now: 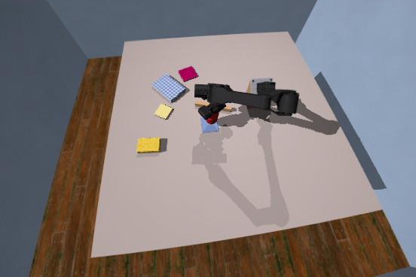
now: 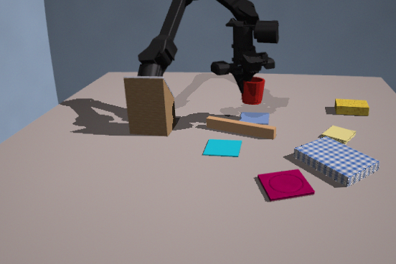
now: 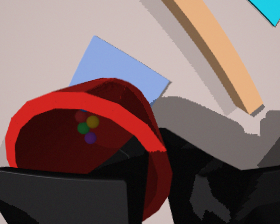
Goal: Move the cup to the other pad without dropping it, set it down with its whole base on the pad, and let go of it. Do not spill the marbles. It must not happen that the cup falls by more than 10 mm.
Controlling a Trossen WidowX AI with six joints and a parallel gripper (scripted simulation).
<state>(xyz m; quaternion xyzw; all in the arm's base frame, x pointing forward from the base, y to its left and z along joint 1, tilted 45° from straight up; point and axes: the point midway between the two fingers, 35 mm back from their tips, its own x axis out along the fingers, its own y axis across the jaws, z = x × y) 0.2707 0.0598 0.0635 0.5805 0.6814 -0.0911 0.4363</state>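
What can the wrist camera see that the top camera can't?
Only the wrist view looks inside the red cup and shows the marbles at the bottom. Only the top view shows the yellow sponge, the checked box, the magenta pad and the wooden floor. Both show the tool shut on the cup, the light blue pad beneath it and the wooden bar.

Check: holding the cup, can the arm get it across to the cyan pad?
Probably yes. The cup hangs gripped above the blue pad; only the low wooden bar lies before the cyan pad.
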